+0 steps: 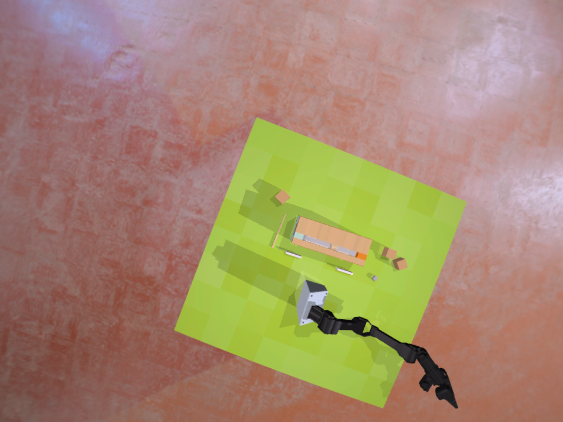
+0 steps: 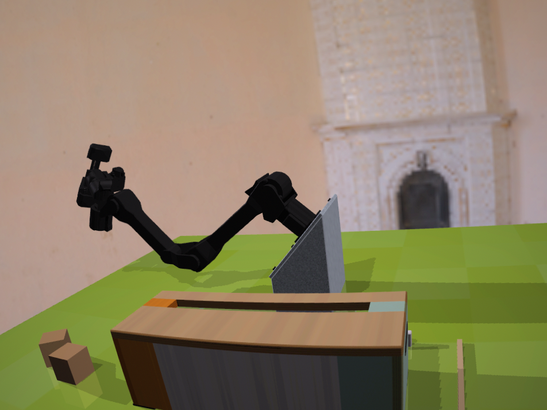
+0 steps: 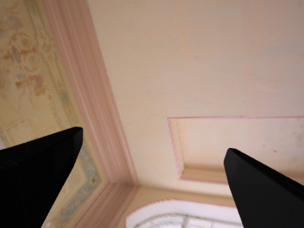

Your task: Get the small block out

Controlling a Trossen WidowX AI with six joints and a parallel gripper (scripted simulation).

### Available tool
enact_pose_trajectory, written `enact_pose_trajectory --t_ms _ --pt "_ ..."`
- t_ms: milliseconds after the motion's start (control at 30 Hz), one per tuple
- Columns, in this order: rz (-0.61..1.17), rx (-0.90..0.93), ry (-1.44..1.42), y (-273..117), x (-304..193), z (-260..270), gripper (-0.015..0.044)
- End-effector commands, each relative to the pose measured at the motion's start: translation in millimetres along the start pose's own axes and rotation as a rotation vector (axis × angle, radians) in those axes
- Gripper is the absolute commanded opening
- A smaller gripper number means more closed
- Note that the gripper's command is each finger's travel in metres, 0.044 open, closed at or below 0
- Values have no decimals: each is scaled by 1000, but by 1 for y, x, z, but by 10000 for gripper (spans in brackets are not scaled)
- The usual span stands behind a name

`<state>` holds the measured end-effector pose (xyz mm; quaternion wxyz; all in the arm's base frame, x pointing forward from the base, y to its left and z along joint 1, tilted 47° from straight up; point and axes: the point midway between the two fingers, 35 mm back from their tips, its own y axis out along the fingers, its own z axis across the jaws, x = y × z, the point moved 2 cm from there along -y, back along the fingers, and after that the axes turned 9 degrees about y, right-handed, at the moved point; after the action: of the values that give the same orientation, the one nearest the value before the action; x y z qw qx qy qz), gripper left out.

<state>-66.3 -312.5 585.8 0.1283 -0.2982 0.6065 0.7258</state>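
Note:
The wooden box point(image 1: 338, 230) point(image 2: 265, 326) stands on the green table, with a long slot in its top. One end is orange point(image 1: 361, 256) point(image 2: 161, 302), the other pale teal point(image 1: 298, 236) point(image 2: 387, 306). A small tan piece point(image 1: 334, 247) shows through the slot between the ends, perhaps the block; its height inside is unclear. The clear front is not plainly seen. My gripper point(image 1: 456, 405) point(image 3: 156, 145) is open and empty, raised beyond the table's edge, far from the box. The wrist view shows only walls and ceiling between the fingers.
Brown cubes point(image 1: 389, 253) point(image 1: 400, 263) point(image 2: 72, 362) stand beyond the orange end, another cube point(image 1: 282, 197) behind the teal end. A thin wooden strip point(image 1: 278, 230) point(image 2: 460, 375) stands beside the teal end. White bars point(image 1: 293, 255) point(image 1: 344, 270) and a small grey cube point(image 1: 374, 278) lie on the arm base's side.

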Motion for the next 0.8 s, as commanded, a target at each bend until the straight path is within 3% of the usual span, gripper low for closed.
enact_pose_trajectory --t_ms 0,400,767 --pt "4 6 8 1 -1 3 400" --pt "331 343 469 14 -53 168 400" --pt "877 522 824 -50 -116 318 400"
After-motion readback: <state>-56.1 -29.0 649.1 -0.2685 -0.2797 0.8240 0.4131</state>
